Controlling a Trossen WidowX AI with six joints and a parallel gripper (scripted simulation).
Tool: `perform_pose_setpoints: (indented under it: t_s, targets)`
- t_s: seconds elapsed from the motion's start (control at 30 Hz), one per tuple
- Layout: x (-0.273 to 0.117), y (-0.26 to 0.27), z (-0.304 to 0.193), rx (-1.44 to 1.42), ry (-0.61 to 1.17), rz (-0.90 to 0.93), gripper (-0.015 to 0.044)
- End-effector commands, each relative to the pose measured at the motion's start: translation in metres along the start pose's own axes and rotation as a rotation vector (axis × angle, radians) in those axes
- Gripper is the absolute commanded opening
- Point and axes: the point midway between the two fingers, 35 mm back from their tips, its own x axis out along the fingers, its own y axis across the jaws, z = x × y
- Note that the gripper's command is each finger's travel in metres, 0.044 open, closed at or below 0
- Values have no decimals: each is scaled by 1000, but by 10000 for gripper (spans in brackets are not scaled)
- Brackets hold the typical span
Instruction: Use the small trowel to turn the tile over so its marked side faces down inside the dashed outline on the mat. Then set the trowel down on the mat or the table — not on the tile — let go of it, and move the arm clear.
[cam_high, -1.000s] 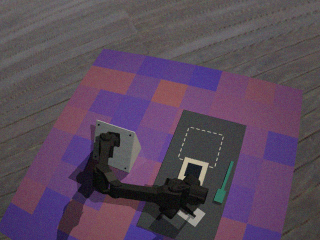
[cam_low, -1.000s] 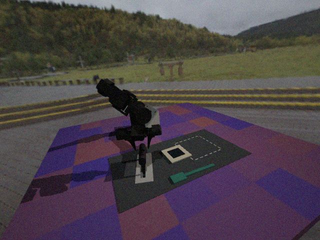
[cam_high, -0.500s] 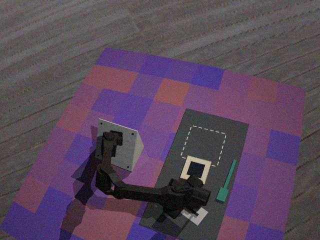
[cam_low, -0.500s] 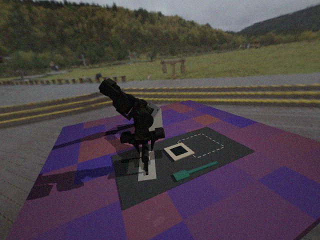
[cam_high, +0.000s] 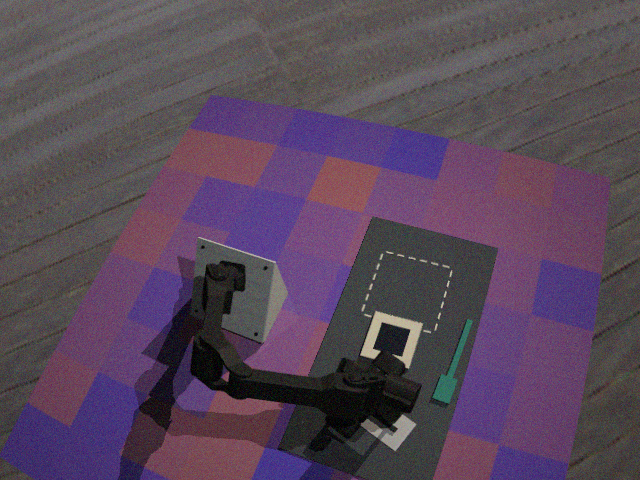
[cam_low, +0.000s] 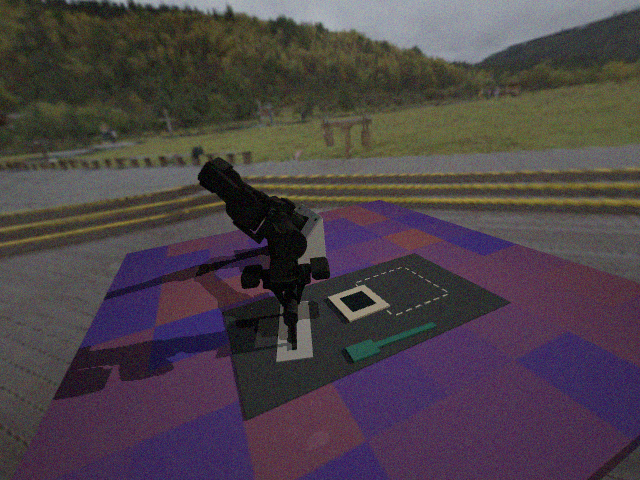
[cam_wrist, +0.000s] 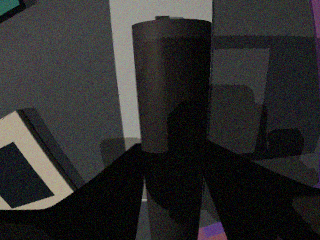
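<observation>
- A gripper reaches down over a small trowel, its two fingers on either side of the dark, rounded handle. The fingers are partly open, close against the handle's sides; whether they clasp it firmly, one cannot tell.
- The trowel sits at one end of a dark gray mat, its pale rectangular blade lying flat beneath the handle.
- The tile, cream-rimmed with a dark square facing up, rests flat near the trowel. Most of it lies outside the dashed outline, with one edge overlapping the near line.
- A teal flat-bladed tool lies along the mat's side, apart from the tile, its slim handle extending beside the outline. Only a corner of it appears in the wrist view.
- The black arm stretches from a gray, slanted mount to the trowel's end of the mat, casting shadows across a patchwork surface of purple, blue and muted red.
</observation>
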Motion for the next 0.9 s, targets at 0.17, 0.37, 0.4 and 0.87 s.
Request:
perform_pose_setpoints:
  t_s: [0.17,0.37,0.4,0.87]
  targets:
    - [1,0,0,-3,0,-3,130]
    - [1,0,0,-3,0,-3,130]
    - [1,0,0,-3,0,-3,130]
    - [1,0,0,-346,1,-3,130]
